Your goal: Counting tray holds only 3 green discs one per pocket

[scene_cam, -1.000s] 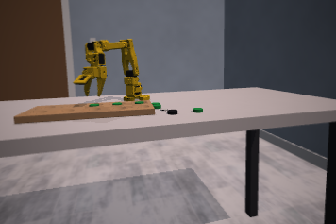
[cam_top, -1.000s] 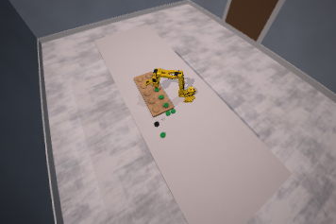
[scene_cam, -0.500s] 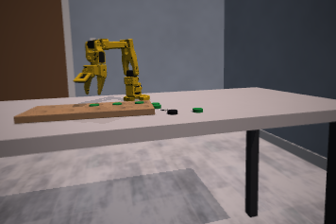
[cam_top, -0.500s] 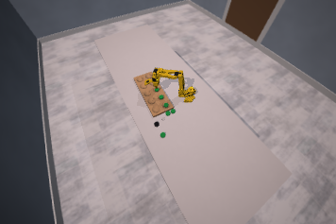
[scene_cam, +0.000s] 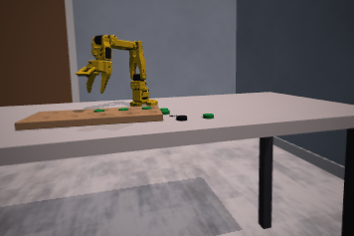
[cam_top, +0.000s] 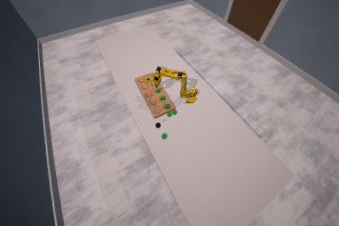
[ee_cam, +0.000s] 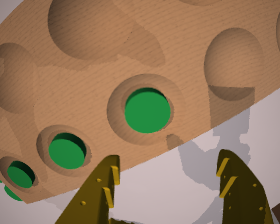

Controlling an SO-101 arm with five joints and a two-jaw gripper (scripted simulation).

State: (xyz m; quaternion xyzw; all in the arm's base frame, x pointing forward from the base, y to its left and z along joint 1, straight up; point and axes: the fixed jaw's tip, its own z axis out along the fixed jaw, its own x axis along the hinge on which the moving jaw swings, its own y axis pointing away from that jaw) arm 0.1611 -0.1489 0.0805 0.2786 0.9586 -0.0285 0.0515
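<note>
The gripper (cam_top: 150,80) (scene_cam: 96,92) (ee_cam: 169,159), partly open and empty, is cut off at wrist view's bottom; lower left, a green disc (ee_cam: 12,192) is mostly hidden.

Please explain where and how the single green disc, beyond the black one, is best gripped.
Probably by opposite sides of its round rim, coming from straight above: the single green disc lies flat and low, with visible space around it for both fingertips.

Pale table (cam_top: 209,154) (scene_cam: 298,108), tray (cam_top: 151,101) (scene_cam: 89,119) (ee_cam: 185,82), 3 green discs, 1 black disc (cam_top: 158,125) (scene_cam: 181,118)
</note>
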